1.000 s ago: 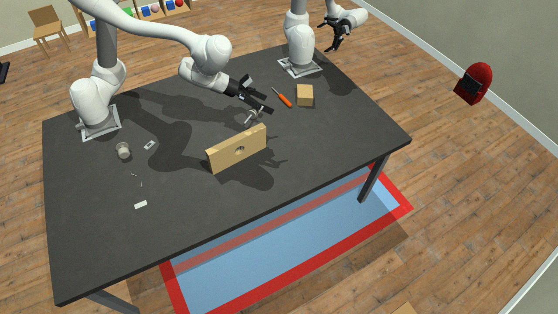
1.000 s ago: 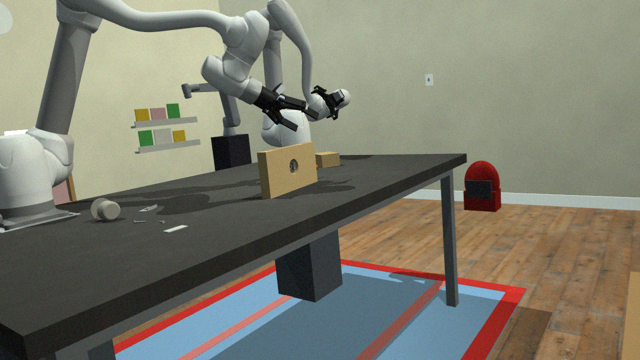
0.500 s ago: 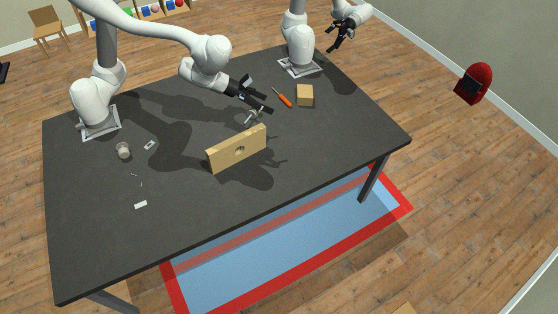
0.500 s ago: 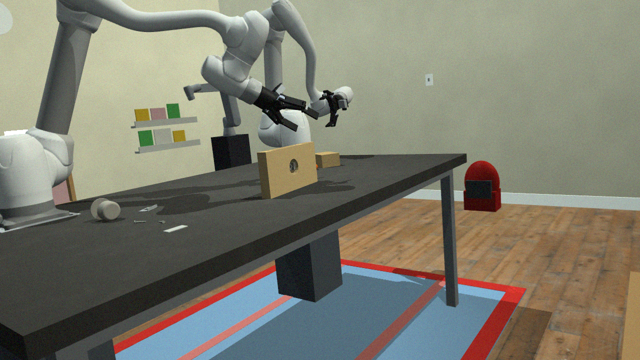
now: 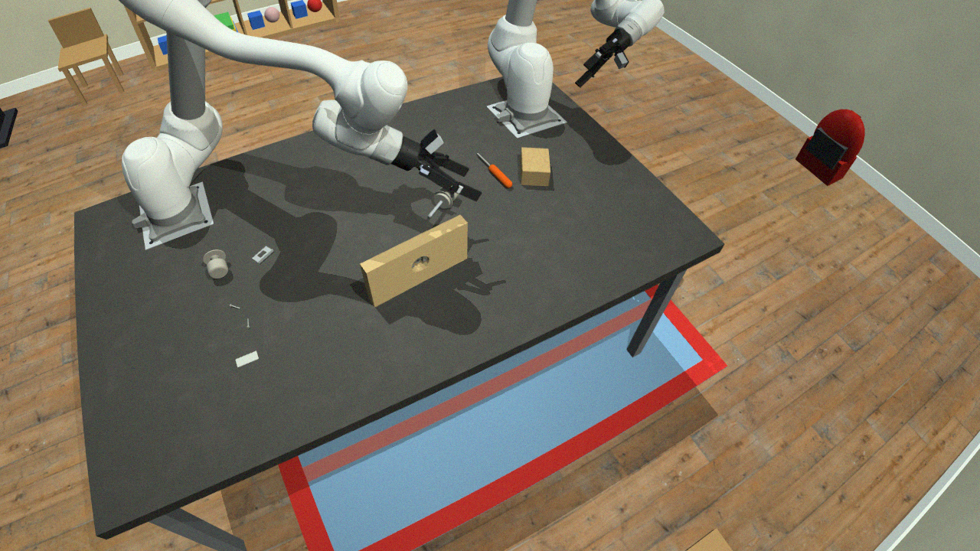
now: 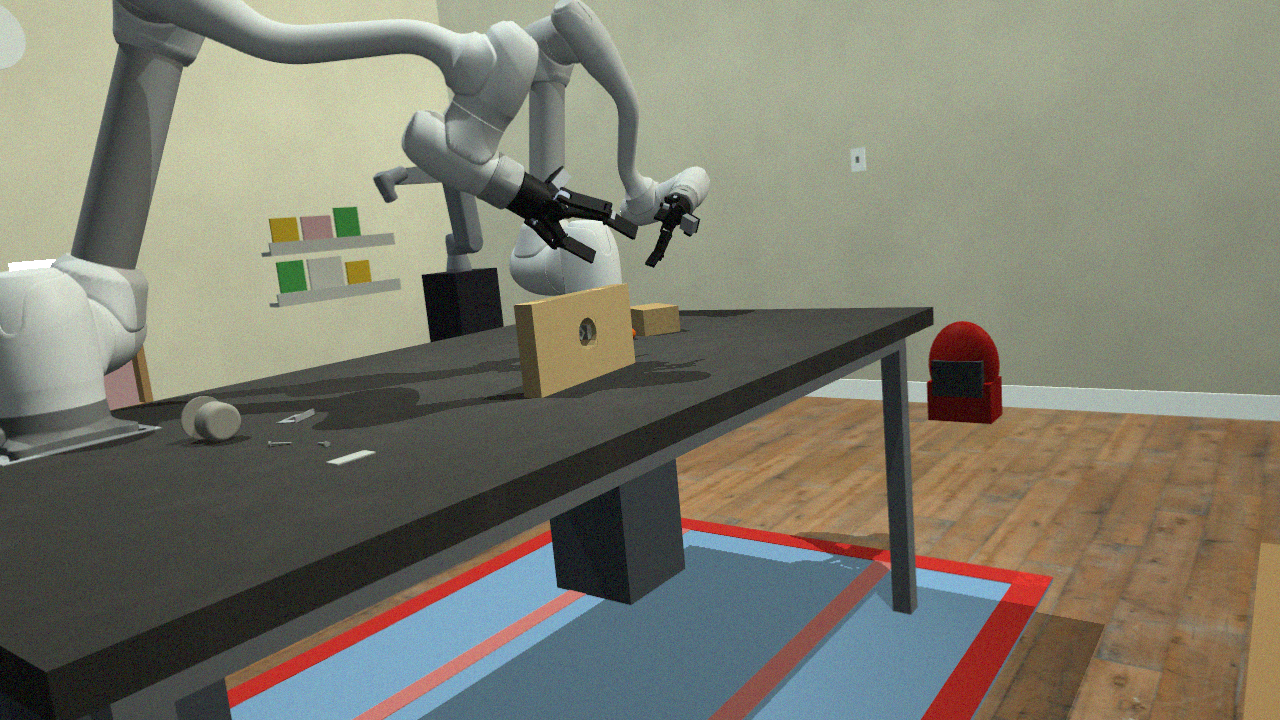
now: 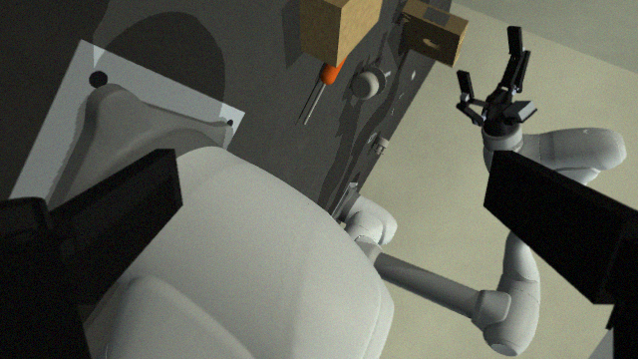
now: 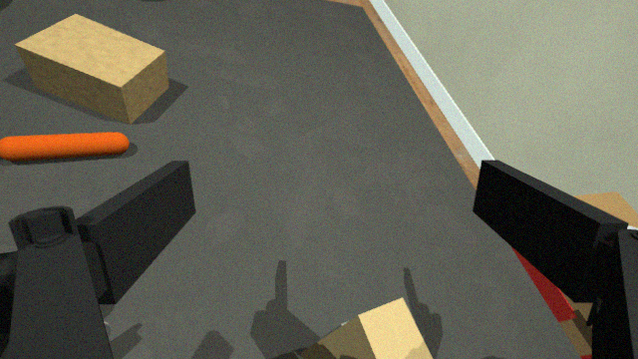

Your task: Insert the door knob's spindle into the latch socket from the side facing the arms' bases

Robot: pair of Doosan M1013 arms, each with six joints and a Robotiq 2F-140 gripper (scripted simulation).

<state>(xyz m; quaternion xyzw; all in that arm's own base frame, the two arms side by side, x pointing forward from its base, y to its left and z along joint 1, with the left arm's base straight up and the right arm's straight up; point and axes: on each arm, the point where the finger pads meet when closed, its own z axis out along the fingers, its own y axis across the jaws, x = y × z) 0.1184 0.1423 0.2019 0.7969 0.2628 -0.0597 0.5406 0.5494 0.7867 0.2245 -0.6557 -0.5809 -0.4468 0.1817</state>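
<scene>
Jaws gape wide on both black grippers (image 5: 474, 180) (image 6: 615, 243) (image 7: 490, 59) (image 8: 334, 186), above the upright slab (image 5: 416, 263) (image 6: 577, 340) (image 7: 433, 41) (image 8: 394, 329) (pale wood, round-holed).

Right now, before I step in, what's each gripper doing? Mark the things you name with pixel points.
Left gripper (image 5: 581, 81) (image 6: 655, 260) (image 7: 333, 179): open, holding nothing.
Right gripper (image 5: 472, 183) (image 6: 614, 244) (image 7: 488, 52) (image 8: 334, 189): open, nothing between its fingers, above the table (image 5: 582, 274) (image 6: 429, 465) (image 7: 279, 150) (image 8: 309, 125).

1. Desk (image 5: 308, 383) (image 6: 268, 537) (image 7: 279, 150) (image 8: 324, 125): dk gry.
2. Door pc (image 5: 390, 277) (image 6: 554, 358) (image 7: 449, 47) (image 8: 394, 324): lt tan.
3. Screwdriver hndl (image 5: 500, 176) (image 6: 634, 333) (image 7: 329, 74) (image 8: 65, 146), top view 12 o'clock: orange.
4. Floor mat (image 5: 479, 445) (image 6: 537, 626), 6 o'clock: lt blue, red border + stripe.
5. R end effector (image 5: 472, 184) (image 6: 610, 241) (image 7: 488, 52) (image 8: 334, 184): blk.
</scene>
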